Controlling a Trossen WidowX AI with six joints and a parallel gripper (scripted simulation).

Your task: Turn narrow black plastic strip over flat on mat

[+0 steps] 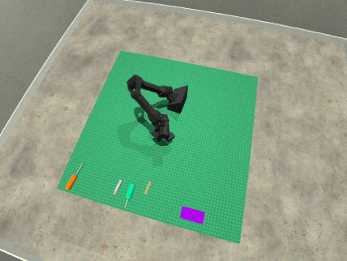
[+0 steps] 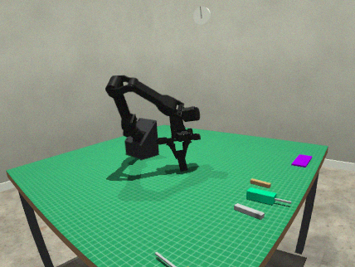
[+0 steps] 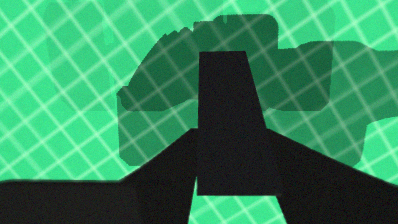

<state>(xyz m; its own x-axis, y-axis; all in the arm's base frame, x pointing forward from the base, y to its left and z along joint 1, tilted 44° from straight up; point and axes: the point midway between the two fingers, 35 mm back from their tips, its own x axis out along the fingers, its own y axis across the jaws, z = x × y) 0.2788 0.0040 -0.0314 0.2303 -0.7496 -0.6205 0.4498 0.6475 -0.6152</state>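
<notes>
A narrow black strip (image 3: 231,122) stands upright, long axis vertical, its lower end on the green mat (image 2: 124,216) mid-frame, pinched between the partly closed fingers (image 2: 182,159) above the counter (image 1: 284,162).

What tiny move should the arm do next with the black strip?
Probably tip the wrist sideways, staying low. The black strip stands upright between the fingers of the gripper, its end down at the green mat, not yet flat.
</notes>
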